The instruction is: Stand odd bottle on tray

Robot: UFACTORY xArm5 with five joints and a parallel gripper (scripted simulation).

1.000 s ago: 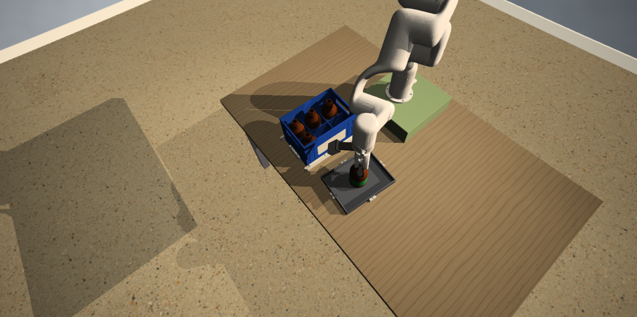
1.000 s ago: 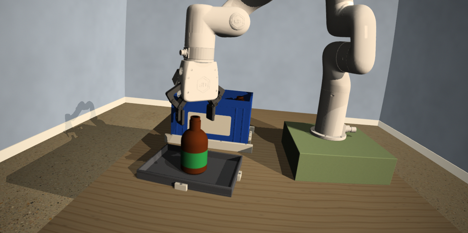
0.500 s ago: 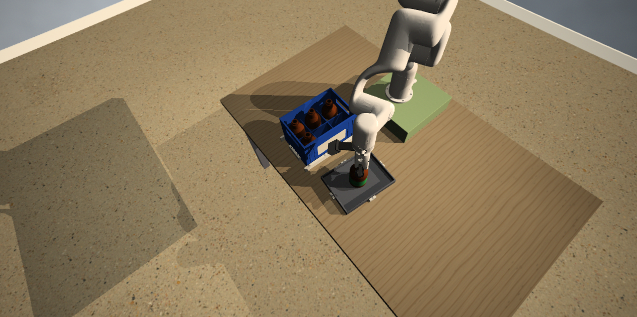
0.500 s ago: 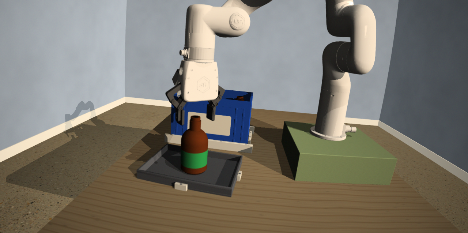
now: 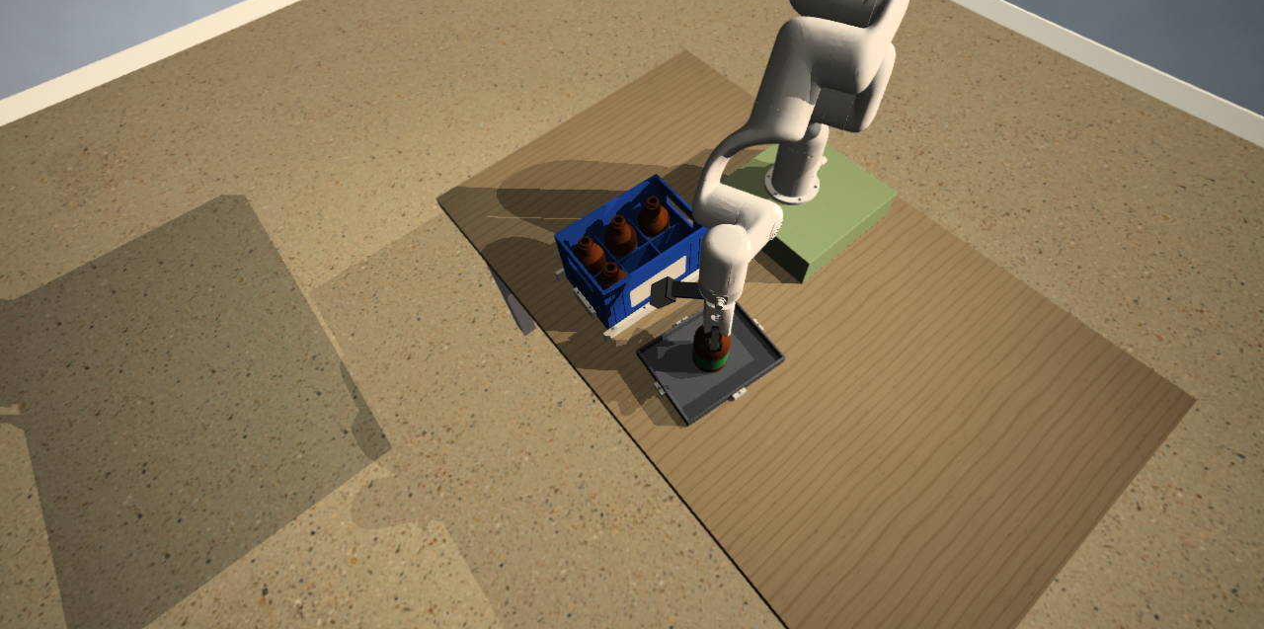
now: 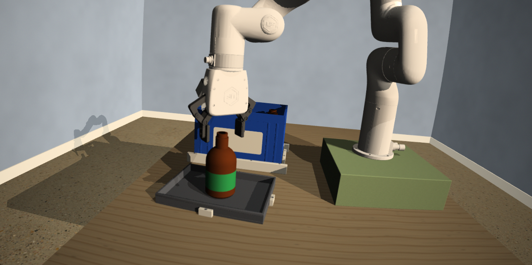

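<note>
Bottle (image 6: 220, 168) on the tray (image 6: 213, 209), folks, standing upright on its own with the green band facing us and nothing touching it! The gripper (image 6: 222, 129) hangs right over the mouth, spread wide and holding nothing, one finger on each side of the neck and clear of the glass. From the top view, the arm (image 5: 800, 108) covers much of the bottle, but the tray sits flat on the wooden board (image 5: 927, 377), just beside the crate (image 5: 658, 296).

And the crate? Four brown bottles (image 5: 619, 233) show in its cells, necks pointing up, so by my count those are where they belong. The crate looks level, resting on its pale base, with nobody holding it.

So what's left? Very little, I'd say. The placement looks done and the release looks done. What remains is for the gripper to rise straight up without clipping that neck, and for the bottle to keep still. Whether this is truly the odd-necked one, I can't judge from here; the necks in the crate are too small to compare.
</note>
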